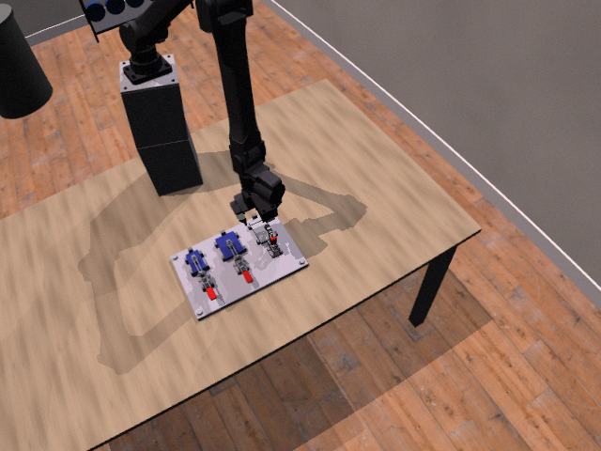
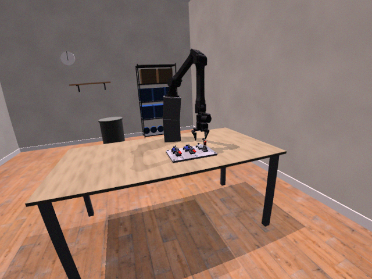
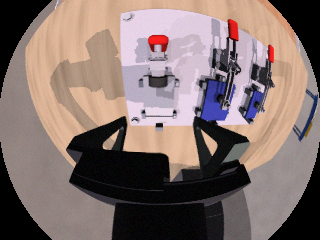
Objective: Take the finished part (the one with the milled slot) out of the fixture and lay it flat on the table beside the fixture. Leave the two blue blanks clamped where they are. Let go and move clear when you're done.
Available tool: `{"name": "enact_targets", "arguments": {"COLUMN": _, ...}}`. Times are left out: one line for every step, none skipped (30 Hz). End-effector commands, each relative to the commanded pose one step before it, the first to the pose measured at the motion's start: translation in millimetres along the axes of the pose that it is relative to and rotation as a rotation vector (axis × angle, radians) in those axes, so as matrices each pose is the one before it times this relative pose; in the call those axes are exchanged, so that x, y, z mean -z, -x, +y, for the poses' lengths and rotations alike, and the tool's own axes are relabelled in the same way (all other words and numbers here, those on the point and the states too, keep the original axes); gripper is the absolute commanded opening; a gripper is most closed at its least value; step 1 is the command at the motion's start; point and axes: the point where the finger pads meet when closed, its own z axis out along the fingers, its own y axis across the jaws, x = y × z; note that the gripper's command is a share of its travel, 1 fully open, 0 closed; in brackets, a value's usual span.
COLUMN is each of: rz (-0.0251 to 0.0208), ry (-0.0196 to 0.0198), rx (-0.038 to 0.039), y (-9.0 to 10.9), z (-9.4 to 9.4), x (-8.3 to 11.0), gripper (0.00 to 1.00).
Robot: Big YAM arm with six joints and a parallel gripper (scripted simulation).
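The pale finished part [image 1: 262, 236] [image 2: 199, 146] [image 3: 159, 102] sits in the end station of the fixture plate [image 1: 291, 257] [image 3: 140, 22]; its slot is too small to make out. The red handle [image 1: 273, 240] [image 2: 205, 142] [image 3: 158, 42] of its clamp stands up. The larger blue blank [image 1: 223, 242] [image 2: 186, 148] [image 3: 211, 102] and the smaller blue blank [image 1: 192, 262] [image 3: 254, 97] lie under clamp arms. My gripper [image 1: 256, 223] [image 2: 200, 139] [image 3: 160, 120] is open and empty, above the plate's rear edge near the finished part. Its fingers point down and touch nothing visible.
The two blank clamps have lowered red handles [image 1: 247, 276] [image 1: 210, 293] reaching toward the table's front edge. The table [image 1: 388, 209] extends beyond both ends of the plate. The arm's pedestal [image 1: 162, 131] [image 2: 171, 120] stands behind the plate.
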Motion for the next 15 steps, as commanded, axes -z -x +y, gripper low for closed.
{"name": "enact_targets", "arguments": {"rz": 0.00023, "ry": -0.00263, "rx": 0.00098, "y": -2.07, "z": 4.25, "x": -17.18, "gripper": 0.92}}
{"name": "enact_targets", "arguments": {"rz": 0.00018, "ry": -0.00010, "rx": -0.00002, "y": -0.20, "z": -0.07, "x": -3.11, "gripper": 0.92}}
{"name": "enact_targets", "arguments": {"rz": 0.00019, "ry": -0.00006, "rx": -0.00002, "y": -0.19, "z": -0.06, "x": -3.04, "gripper": 0.92}}
{"name": "enact_targets", "arguments": {"rz": 0.00018, "ry": -0.00006, "rx": -0.00002, "y": -0.19, "z": -0.06, "x": -2.93, "gripper": 0.92}}
{"name": "enact_targets", "arguments": {"rz": 0.00016, "ry": -0.00006, "rx": -0.00002, "y": -0.17, "z": -0.05, "x": -2.78, "gripper": 0.92}}
{"name": "enact_targets", "arguments": {"rz": 0.00015, "ry": -0.00005, "rx": -0.00002, "y": -0.16, "z": -0.05, "x": -2.61, "gripper": 0.92}}
{"name": "enact_targets", "arguments": {"rz": 0.00014, "ry": -0.00005, "rx": -0.00001, "y": -0.15, "z": -0.05, "x": -2.40, "gripper": 0.92}}
{"name": "enact_targets", "arguments": {"rz": 0.00012, "ry": -0.00004, "rx": -0.00001, "y": -0.13, "z": -0.04, "x": -2.17, "gripper": 0.92}}
{"name": "enact_targets", "arguments": {"rz": 0.00019, "ry": -0.00007, "rx": -0.00002, "y": -0.13, "z": -0.05, "x": -1.92, "gripper": 0.92}}
{"name": "enact_targets", "arguments": {"rz": 0.00294, "ry": -0.00113, "rx": -0.00031, "y": -0.81, "z": -0.30, "x": -1.66, "gripper": 0.92}}
{"name": "enact_targets", "arguments": {"rz": 0.00047, "ry": -0.00015, "rx": -0.00005, "y": -0.17, "z": -0.06, "x": -1.39, "gripper": 0.92}}
{"name": "enact_targets", "arguments": {"rz": -0.00108, "ry": 0.00041, "rx": 0.00011, "y": 0.22, "z": 0.09, "x": -1.12, "gripper": 0.92}}
{"name": "enact_targets", "arguments": {"rz": 0.00000, "ry": 0.00000, "rx": 0.00000, "y": 0.00, "z": 0.00, "x": 0.00, "gripper": 0.92}}
{"name": "enact_targets", "arguments": {"rz": 0.00000, "ry": 0.00000, "rx": 0.00000, "y": 0.00, "z": 0.00, "x": 0.00, "gripper": 0.92}}
{"name": "enact_targets", "arguments": {"rz": 0.00658, "ry": -0.00270, "rx": -0.00234, "y": -1.31, "z": -1.66, "x": -0.75, "gripper": 0.92}}
